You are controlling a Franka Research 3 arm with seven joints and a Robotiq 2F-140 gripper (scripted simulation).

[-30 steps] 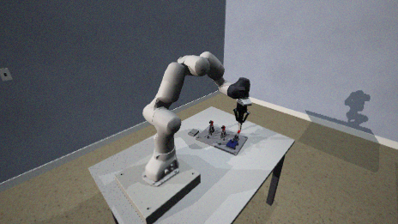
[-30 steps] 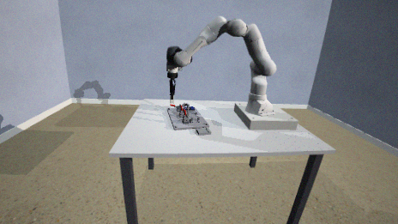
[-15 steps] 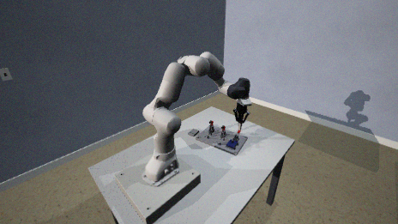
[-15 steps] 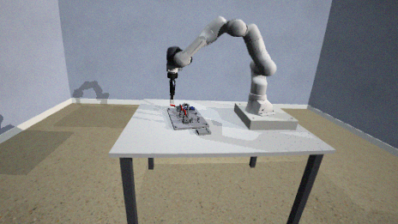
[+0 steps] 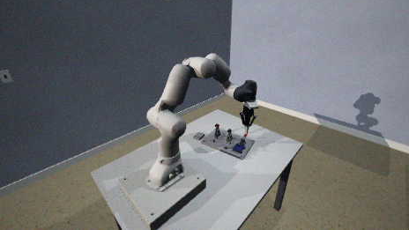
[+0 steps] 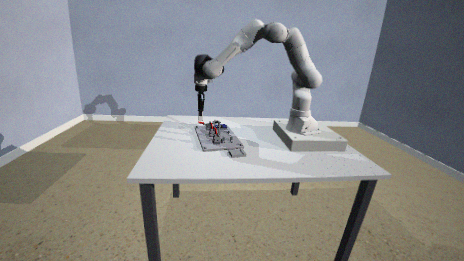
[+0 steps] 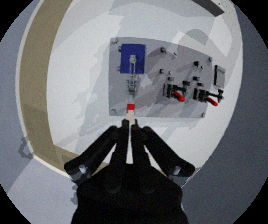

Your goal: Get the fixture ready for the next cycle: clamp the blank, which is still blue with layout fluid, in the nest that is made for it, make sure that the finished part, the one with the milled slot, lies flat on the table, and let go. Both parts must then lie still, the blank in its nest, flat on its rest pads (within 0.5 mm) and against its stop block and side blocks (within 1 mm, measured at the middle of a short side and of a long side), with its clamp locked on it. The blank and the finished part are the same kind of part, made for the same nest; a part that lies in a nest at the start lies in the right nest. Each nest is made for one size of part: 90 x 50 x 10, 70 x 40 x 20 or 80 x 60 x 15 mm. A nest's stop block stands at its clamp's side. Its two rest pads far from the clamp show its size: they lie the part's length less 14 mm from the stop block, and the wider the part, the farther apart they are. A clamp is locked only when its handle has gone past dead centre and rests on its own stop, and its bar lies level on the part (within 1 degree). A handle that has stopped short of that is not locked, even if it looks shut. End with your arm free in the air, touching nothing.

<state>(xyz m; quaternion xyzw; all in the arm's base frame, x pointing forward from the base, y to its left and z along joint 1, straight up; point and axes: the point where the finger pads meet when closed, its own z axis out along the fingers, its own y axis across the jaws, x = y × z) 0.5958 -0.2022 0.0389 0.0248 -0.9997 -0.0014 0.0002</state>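
Wrist view: one fixture plate point(image 5: 229, 151) point(image 6: 206, 144) point(image 7: 155, 107) bears three clamps. One blue blank point(image 5: 239, 147) point(image 6: 223, 126) point(image 7: 139, 65) lies at its left, beyond the gripper point(image 5: 247, 128) point(image 6: 200, 115) point(image 7: 130, 115), whose fingers are clenched near the red handle tip point(image 7: 130, 107). One grey finished part point(image 5: 198, 136) point(image 6: 237, 154) point(image 7: 219, 76) lies right of the plate.
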